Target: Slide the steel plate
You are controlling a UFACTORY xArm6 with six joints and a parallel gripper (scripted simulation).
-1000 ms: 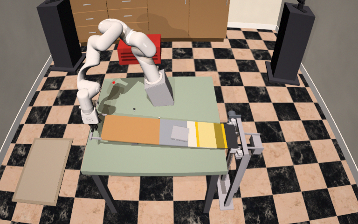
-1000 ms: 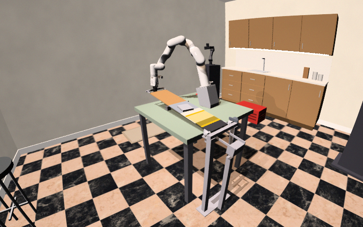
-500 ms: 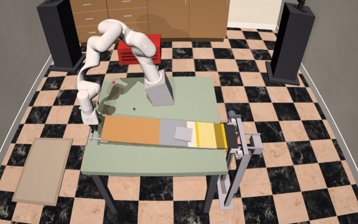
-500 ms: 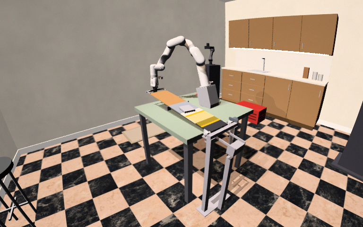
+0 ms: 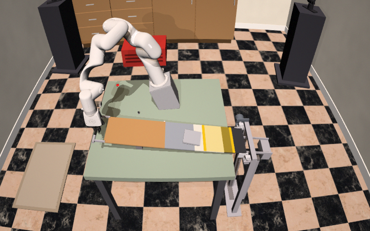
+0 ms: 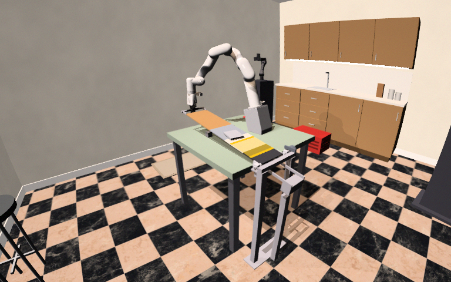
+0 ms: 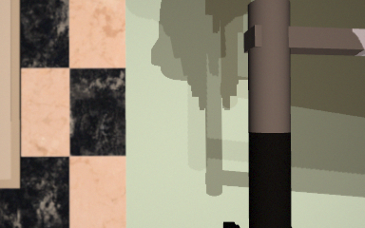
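A long tray [image 5: 169,135] lies across the green table [image 5: 161,128], its left end lifted and its right end hinged on a grey stand [image 5: 250,152]. Its bed runs orange, grey, cream, then a tinted yellow band [image 5: 217,139] between two solid yellow lines. The steel plate [image 5: 191,137] lies flat on the grey part, its right edge at the cream strip, left of the band; it also shows in the exterior view [image 6: 234,134]. My gripper [image 5: 96,130] is shut on the tray's handle bar [image 7: 269,95] at the raised left end.
The arm's grey base block [image 5: 164,94] stands on the table behind the tray. A beige mat [image 5: 45,175] lies on the floor at the left. A red toolbox and two black pillars [image 5: 300,43] stand farther back.
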